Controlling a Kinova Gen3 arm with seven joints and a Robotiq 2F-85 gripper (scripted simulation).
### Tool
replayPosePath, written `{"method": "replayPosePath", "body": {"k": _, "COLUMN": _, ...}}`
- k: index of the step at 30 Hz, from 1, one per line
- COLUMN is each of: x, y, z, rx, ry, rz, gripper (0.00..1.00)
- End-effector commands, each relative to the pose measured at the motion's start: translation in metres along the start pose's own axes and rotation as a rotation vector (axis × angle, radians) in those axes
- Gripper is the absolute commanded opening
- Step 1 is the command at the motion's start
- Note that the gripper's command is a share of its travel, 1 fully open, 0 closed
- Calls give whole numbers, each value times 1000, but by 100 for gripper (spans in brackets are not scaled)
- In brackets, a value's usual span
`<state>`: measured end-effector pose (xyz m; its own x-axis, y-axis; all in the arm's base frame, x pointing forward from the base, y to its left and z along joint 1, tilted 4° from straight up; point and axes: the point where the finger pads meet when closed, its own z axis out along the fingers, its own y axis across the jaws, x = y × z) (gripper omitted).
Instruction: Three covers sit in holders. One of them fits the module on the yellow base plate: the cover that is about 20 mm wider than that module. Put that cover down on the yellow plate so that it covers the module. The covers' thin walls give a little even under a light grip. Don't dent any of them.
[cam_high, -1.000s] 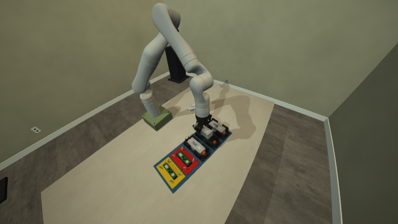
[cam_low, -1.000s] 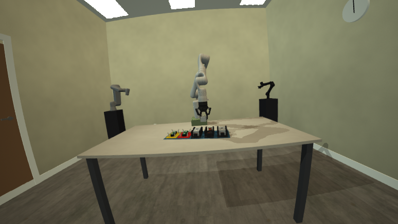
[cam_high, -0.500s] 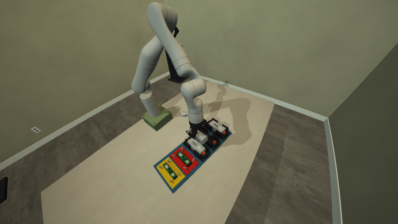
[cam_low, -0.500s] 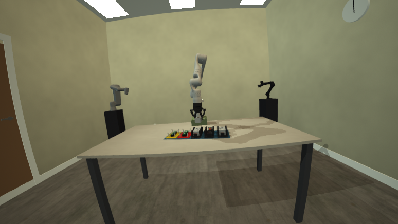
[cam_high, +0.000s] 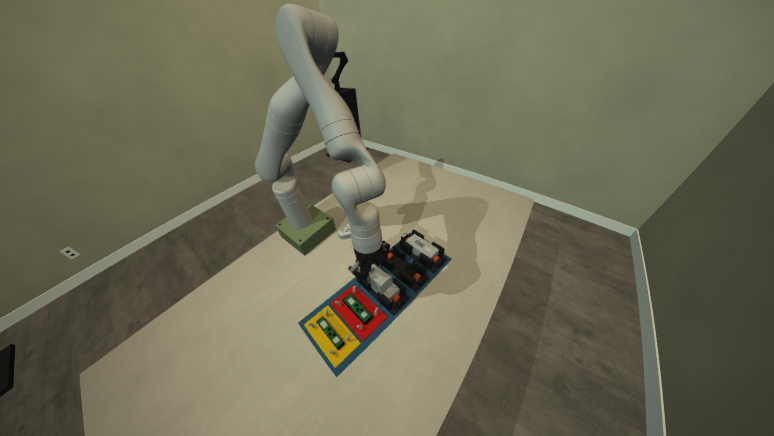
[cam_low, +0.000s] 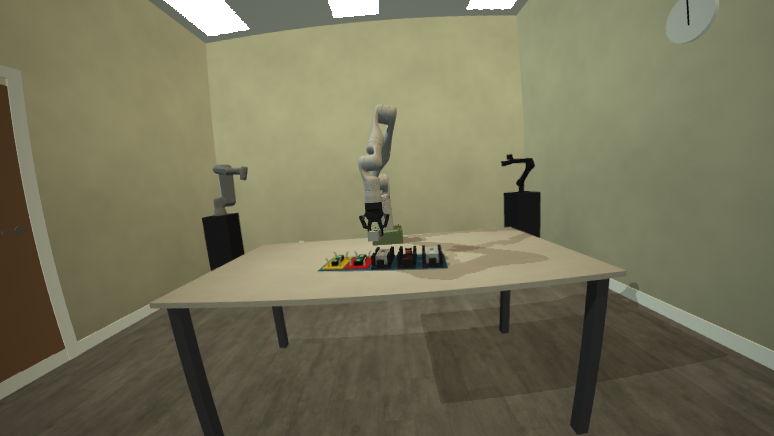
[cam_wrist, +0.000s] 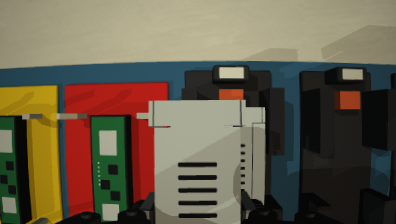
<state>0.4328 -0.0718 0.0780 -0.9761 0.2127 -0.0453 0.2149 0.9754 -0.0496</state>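
My gripper (cam_high: 369, 269) is shut on a grey slotted cover (cam_wrist: 197, 165) and holds it in the air above the table; it also shows in the exterior view (cam_low: 374, 235). The cover hangs over the edge between the red plate (cam_wrist: 115, 145) and the left black holder (cam_wrist: 227, 90). The yellow plate (cam_high: 331, 335) lies at the left end of the blue mat with a green module (cam_high: 330, 332) on it. The wrist view shows the yellow plate (cam_wrist: 35, 150) at the left edge. Another grey cover (cam_high: 391, 292) sits in the left holder, partly hidden behind the held one.
The red plate (cam_high: 358, 311) (cam_wrist: 107, 167) carries a second green module. The middle holder (cam_high: 408, 269) stands empty. The right holder holds a third cover (cam_high: 425, 248). The arm's green base block (cam_high: 304, 231) stands behind the mat.
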Motion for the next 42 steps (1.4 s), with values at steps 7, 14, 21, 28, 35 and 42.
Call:
{"method": "replayPosePath", "body": {"k": 7, "x": 0, "y": -43, "z": 6, "rx": -1, "ry": -2, "rz": 0, "gripper": 0}}
{"method": "replayPosePath", "body": {"k": 14, "x": 0, "y": -54, "z": 7, "rx": -1, "ry": -2, "rz": 0, "gripper": 0}}
{"method": "replayPosePath", "body": {"k": 21, "x": 0, "y": -96, "z": 14, "rx": -1, "ry": -2, "rz": 0, "gripper": 0}}
{"method": "replayPosePath", "body": {"k": 28, "x": 0, "y": -102, "z": 14, "rx": -1, "ry": -2, "rz": 0, "gripper": 0}}
{"method": "replayPosePath", "body": {"k": 35, "x": 1, "y": -137, "z": 20, "rx": -1, "ry": -2, "rz": 0, "gripper": 0}}
{"method": "replayPosePath", "body": {"k": 42, "x": 1, "y": -161, "z": 23, "rx": -1, "ry": -2, "rz": 0, "gripper": 0}}
